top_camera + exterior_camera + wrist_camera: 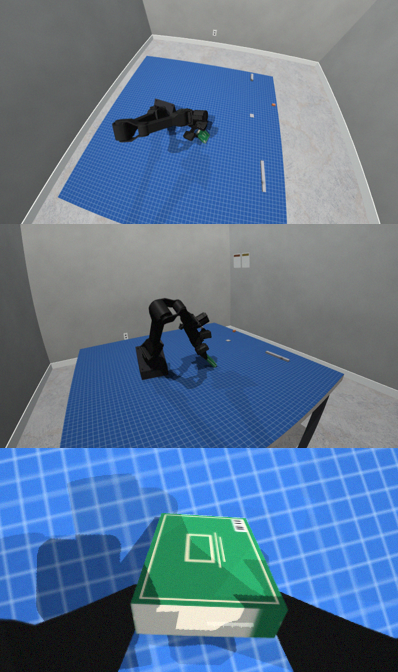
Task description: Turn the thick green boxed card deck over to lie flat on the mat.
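A black arm [159,125] [156,331] arches over the blue mat [222,172] [125,404] [330,493], its claw [198,131] [206,357] [206,595], fingers fairly wide apart, gripping the green card deck [203,136] [211,361] [205,570], tilted with its far end low; a pale bar [263,176] [277,356] lies well apart at right.

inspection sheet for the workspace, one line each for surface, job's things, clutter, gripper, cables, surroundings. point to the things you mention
surface: blue gridded mat [222,167] [125,404] [350,498], no damage seen
job's things: green boxed card deck [203,136] [211,361] [200,560], tilted, not yet flat
clutter: long pale bar [263,176] [277,356], short pale piece [252,77], white square [251,115] [228,340], orange block [273,104] [234,331], all apart from the deck
gripper: gripper [198,130] [206,357] [206,595] has the deck between its fingers
cables: nothing seen
surroundings: grey walls, outlet [214,32] [125,336], two notices [236,261]
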{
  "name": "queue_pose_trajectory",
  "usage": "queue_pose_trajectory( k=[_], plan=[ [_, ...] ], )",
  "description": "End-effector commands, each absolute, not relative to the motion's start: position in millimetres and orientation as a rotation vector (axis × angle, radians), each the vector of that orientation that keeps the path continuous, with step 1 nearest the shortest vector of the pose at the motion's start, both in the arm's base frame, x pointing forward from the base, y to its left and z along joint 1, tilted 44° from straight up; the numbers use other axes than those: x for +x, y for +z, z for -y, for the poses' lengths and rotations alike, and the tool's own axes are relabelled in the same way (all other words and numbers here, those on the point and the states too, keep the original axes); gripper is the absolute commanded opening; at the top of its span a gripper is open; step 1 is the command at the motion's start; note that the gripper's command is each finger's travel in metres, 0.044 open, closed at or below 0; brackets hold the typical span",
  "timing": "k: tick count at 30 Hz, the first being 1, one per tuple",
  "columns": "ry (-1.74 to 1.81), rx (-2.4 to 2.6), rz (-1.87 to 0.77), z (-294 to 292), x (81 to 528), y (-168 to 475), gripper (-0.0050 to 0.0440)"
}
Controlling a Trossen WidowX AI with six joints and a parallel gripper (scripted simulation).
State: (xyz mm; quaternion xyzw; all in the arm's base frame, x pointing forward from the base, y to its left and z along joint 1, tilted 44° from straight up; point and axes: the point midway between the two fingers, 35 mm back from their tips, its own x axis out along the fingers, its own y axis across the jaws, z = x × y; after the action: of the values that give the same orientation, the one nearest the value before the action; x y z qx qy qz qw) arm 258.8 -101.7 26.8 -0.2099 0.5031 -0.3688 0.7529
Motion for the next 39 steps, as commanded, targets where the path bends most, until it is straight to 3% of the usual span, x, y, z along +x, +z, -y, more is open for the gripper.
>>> queue_pose_trajectory(
  k=[1, 39],
  plan=[
    [-0.811, -0.44, -1.099, 102.0, 261.4, 28.2, 0.0332],
    [-0.83, -0.421, -1.159, 103.8, 253.4, 23.2, 0.0332]
  ],
)
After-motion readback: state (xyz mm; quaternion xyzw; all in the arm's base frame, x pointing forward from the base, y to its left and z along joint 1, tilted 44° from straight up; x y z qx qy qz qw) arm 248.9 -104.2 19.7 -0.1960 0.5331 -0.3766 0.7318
